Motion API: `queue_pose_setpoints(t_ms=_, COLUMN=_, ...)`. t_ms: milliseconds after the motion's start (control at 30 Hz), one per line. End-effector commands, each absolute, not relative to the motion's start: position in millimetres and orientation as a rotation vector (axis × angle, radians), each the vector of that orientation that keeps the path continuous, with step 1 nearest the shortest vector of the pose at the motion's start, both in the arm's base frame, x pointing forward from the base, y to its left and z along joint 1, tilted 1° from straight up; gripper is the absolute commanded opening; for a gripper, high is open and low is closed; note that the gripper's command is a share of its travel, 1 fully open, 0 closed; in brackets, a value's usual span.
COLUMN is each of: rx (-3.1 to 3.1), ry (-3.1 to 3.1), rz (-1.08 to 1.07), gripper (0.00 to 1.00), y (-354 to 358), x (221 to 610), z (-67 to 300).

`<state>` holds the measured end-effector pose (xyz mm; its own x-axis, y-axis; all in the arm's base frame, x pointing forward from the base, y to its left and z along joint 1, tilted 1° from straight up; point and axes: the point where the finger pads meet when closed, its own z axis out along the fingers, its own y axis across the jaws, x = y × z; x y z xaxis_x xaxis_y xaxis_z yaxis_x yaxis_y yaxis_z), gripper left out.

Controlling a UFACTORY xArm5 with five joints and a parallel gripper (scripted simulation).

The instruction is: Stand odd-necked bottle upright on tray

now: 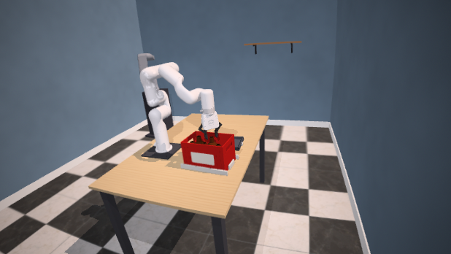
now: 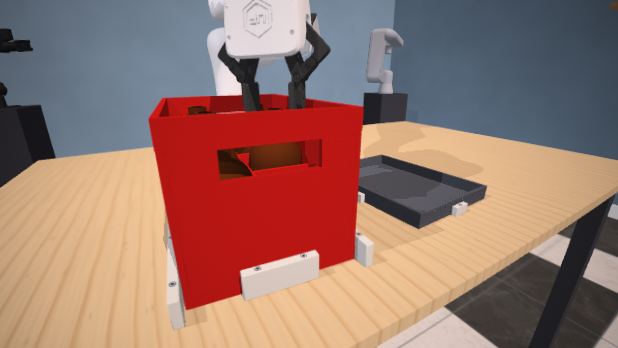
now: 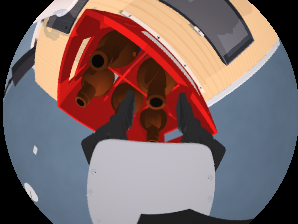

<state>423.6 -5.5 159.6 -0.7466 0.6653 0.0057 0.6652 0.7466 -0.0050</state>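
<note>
The red crate (image 1: 224,157) (image 2: 270,215) (image 3: 95,114) stands level on the table with five brown bottles in it. My gripper (image 1: 211,138) (image 2: 274,108) (image 3: 156,99) is open, its fingertips down at the crate's rim. In the wrist view one bottle (image 3: 152,75) has its mouth between the fingers, with gaps on both sides. Another bottle (image 3: 152,120) is nearer the palm; one bottle (image 3: 121,95) is partly hidden by the left finger. Two more bottles (image 3: 120,50) (image 3: 98,82) stand at the left. Neck differences are unclear. The dark tray (image 1: 239,143) (image 2: 435,215) (image 3: 215,25) is empty.
White blocks (image 2: 280,275) (image 2: 364,249) sit around the crate's base. A small white block (image 2: 459,208) touches the tray's outer side. The crate's walls and dividers surround the bottles closely. The tray lies beside the crate on the wooden table (image 1: 164,186) (image 2: 100,225).
</note>
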Motion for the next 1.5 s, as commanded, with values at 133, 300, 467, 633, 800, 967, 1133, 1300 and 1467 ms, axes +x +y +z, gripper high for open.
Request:
queue_pose_setpoints(t_ms=133, rx=-1.117, ry=-2.932, rz=0.003, gripper=0.65, y=-5.7, x=424.4, z=153.1)
queue_pose_setpoints(t_ms=300, rx=-1.117, ry=-2.932, rz=0.003, gripper=0.65, y=-5.8, x=424.4, z=148.8)
queue_pose_setpoints(t_ms=467, rx=-1.117, ry=-2.932, rz=0.003, gripper=0.65, y=-5.8, x=424.3, z=147.0)
queue_pose_setpoints(t_ms=633, rx=-1.117, ry=-2.932, rz=0.003, gripper=0.65, y=-5.9, x=424.3, z=145.2)
queue_pose_setpoints(t_ms=800, rx=-1.117, ry=-2.932, rz=0.003, gripper=0.65, y=-5.9, x=424.3, z=144.7)
queue_pose_setpoints(t_ms=967, rx=-1.117, ry=-2.932, rz=0.003, gripper=0.65, y=-5.9, x=424.3, z=144.6)
queue_pose_setpoints(t_ms=1133, rx=-1.117, ry=-2.932, rz=0.003, gripper=0.65, y=-5.9, x=424.3, z=144.6)
queue_pose_setpoints(t_ms=1300, rx=-1.117, ry=-2.932, rz=0.003, gripper=0.00, y=-5.9, x=424.3, z=144.6)
queue_pose_setpoints(t_ms=1467, rx=-1.117, ry=-2.932, rz=0.003, gripper=0.00, y=-5.9, x=424.3, z=144.6)
